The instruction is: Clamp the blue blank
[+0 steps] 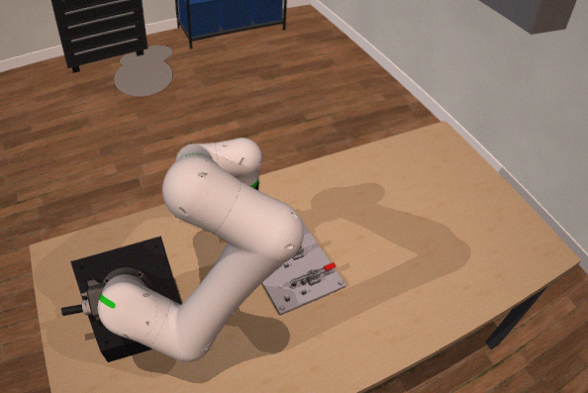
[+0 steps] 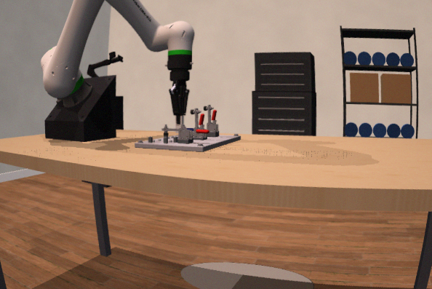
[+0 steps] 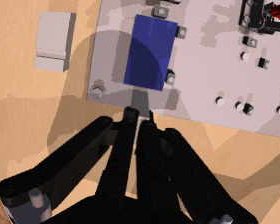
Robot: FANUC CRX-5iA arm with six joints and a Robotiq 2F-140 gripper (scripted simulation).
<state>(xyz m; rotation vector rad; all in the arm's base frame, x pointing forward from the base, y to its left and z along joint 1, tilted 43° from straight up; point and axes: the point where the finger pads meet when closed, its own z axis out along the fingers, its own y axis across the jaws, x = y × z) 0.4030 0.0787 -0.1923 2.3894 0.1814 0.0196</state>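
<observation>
The blue blank [image 3: 151, 52] [image 2: 190, 129] lies in a nest at one end of the fixture plate [image 3: 111, 65] [image 1: 322, 293] [image 2: 145, 145]. Its short side is close to the stop block [image 3: 161, 11], its long side beside the side blocks [image 3: 181, 32] [image 3: 170, 77]; small gaps cannot be judged. No clamp bar lies on it. The grey finished part [image 3: 53, 37], with a slot across it, lies on the table beside the plate. My gripper [image 3: 138, 102] [image 2: 178, 119] is shut and empty, above the plate's edge near the blank's other short side. The top view hides blank, finished part and gripper.
Two clamps stand with raised bars [image 2: 196, 111] [image 2: 209, 108] and upright red handles [image 2: 201, 119] [image 2: 214, 115]. The front clamp's red handle [image 2: 202, 131] [image 1: 330, 266] lies low, its bar level over an empty nest. Rest pads and blocks stand on the plate.
</observation>
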